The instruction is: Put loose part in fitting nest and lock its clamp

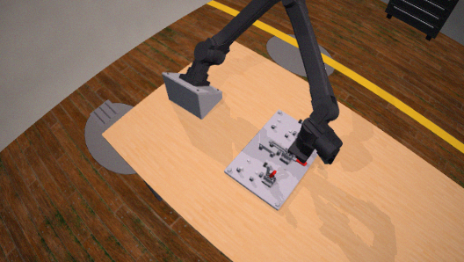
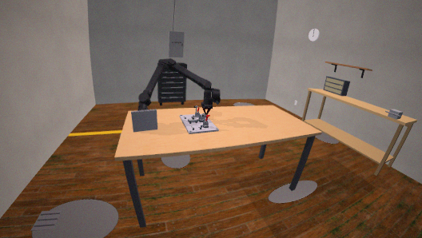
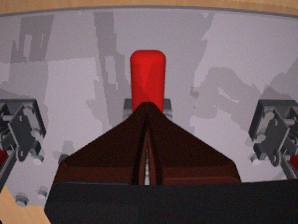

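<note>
My gripper [image 3: 147,111] [image 2: 207,113] is shut and empty, its tips at the near end of the middle clamp's red handle [image 3: 147,75] [image 1: 301,163]. That handle lies low, pointing outward to the fixture plate's edge. The middle clamp's base [image 3: 126,107] shows partly behind the fingers. The fixture plate [image 1: 281,199] [image 2: 192,131] carries three nests. The near clamp's red handle [image 1: 272,174] stands up, as does the far clamp's red handle [image 2: 197,109]. A long grey piece [image 1: 266,150] lies in the middle nest; whether it is flat under the bar cannot be told.
Side clamps stand left [image 3: 22,127] and right [image 3: 275,130] of the fingers in the wrist view. Small pads and blocks [image 1: 239,170] stick up from the plate. The arm's grey angled base [image 1: 184,98] [image 2: 145,120] stands on the table [image 1: 198,176] beyond the plate.
</note>
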`<state>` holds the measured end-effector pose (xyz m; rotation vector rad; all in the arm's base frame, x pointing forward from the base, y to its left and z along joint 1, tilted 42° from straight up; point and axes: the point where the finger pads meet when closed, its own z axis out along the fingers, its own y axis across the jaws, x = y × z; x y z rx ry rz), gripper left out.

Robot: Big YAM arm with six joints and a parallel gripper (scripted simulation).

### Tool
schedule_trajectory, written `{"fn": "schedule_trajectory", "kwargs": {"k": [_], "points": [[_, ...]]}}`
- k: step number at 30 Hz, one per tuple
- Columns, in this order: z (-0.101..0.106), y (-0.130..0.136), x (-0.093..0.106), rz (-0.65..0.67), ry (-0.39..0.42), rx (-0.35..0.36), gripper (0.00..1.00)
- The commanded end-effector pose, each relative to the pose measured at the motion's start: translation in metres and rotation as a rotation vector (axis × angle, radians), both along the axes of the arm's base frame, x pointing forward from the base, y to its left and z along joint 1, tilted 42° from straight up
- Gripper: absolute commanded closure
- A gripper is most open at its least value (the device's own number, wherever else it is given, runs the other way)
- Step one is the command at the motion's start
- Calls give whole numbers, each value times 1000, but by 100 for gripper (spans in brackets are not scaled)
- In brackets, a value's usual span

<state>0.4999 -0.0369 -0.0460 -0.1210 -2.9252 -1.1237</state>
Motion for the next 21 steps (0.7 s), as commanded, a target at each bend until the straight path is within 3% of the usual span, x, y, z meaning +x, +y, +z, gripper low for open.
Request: {"fn": "schedule_trajectory", "kwargs": {"k": [1,21], "points": [[-11,12,-2,12,11,6,100],[-13,13,-2,12,12,5,100]]}}
